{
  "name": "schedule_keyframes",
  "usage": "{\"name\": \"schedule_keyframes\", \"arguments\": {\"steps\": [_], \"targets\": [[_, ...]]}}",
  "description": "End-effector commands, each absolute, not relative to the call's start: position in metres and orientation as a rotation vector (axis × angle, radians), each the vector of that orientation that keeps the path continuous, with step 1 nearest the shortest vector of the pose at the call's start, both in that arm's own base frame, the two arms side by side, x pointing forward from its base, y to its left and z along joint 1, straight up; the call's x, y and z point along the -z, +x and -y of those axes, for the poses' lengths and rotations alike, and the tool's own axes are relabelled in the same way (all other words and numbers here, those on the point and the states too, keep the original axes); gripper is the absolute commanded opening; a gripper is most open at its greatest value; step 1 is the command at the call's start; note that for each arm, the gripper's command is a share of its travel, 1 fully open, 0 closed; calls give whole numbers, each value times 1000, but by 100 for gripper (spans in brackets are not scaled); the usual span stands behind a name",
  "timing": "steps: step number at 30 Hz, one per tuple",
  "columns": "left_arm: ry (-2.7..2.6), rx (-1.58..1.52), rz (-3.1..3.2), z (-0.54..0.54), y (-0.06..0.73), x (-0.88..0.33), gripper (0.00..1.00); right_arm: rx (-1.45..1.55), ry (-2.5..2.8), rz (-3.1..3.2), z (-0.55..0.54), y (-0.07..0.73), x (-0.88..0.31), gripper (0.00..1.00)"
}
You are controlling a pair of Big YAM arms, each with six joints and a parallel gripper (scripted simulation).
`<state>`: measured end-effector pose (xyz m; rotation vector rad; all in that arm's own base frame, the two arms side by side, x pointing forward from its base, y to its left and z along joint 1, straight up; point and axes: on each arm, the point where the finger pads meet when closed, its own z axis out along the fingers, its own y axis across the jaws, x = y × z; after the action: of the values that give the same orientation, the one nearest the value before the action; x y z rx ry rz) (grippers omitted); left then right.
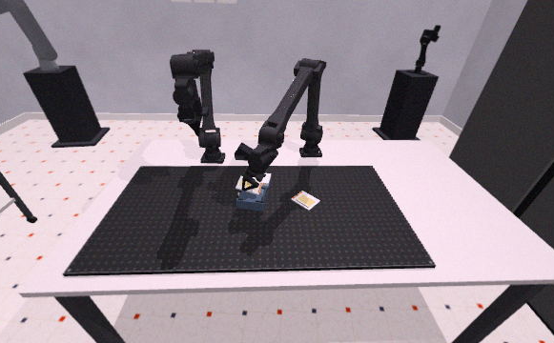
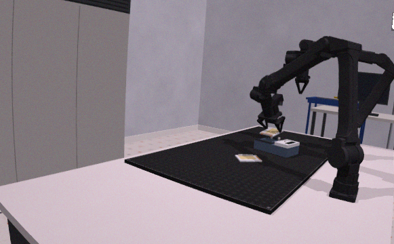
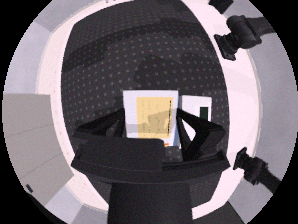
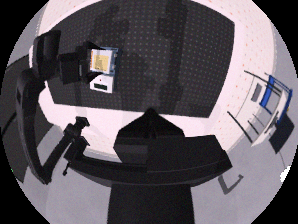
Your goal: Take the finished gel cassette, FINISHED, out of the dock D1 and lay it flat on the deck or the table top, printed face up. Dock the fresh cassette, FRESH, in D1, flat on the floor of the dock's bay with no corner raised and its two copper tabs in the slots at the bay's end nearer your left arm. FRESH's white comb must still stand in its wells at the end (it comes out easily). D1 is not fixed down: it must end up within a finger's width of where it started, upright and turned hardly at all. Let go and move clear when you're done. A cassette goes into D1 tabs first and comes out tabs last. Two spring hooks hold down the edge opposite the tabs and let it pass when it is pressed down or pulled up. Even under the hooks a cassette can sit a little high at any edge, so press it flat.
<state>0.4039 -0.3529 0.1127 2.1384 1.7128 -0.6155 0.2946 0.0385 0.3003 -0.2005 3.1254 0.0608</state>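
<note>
Top view: the left gripper (image 1: 250, 185) (image 2: 273, 129) (image 3: 150, 111) (image 4: 103, 61) grips a flat white cassette with a yellow printed face (image 1: 255, 190) (image 2: 268, 133) (image 3: 154, 117) (image 4: 101, 60) by its sides, above the blue dock with a white top panel (image 1: 252, 205) (image 2: 271, 148) (image 3: 190, 106) (image 4: 102, 83). If docking is the step, lead with the tabs, level it gently, then press the hook edge without shoving the dock. The right gripper (image 1: 198, 133) (image 2: 301, 92) (image 4: 150, 111), clenched on nothing, is well apart from the dock. The held cassette is face up, orange at one edge; its comb and label cannot be made out. Another white-and-yellow cassette (image 1: 306, 200) (image 2: 248, 158) lies flat beside the dock.
</note>
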Motion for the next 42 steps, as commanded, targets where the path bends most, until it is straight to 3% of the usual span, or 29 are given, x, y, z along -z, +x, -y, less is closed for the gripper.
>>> {"name": "schedule_keyframes", "arguments": {"steps": [1,25,26,42], "targets": [[2127,598,-1690,355,408,-119,0,-70,-93,-3108,-23,316,-326,0],[2127,598,-1690,355,408,-119,0,-70,-93,-3108,55,356,-325,0],[2127,598,-1690,355,408,-119,0,-70,-93,-3108,55,356,-325,100],[2265,399,-1807,356,405,-133,0,-70,-93,-3108,55,356,-325,100]]}}
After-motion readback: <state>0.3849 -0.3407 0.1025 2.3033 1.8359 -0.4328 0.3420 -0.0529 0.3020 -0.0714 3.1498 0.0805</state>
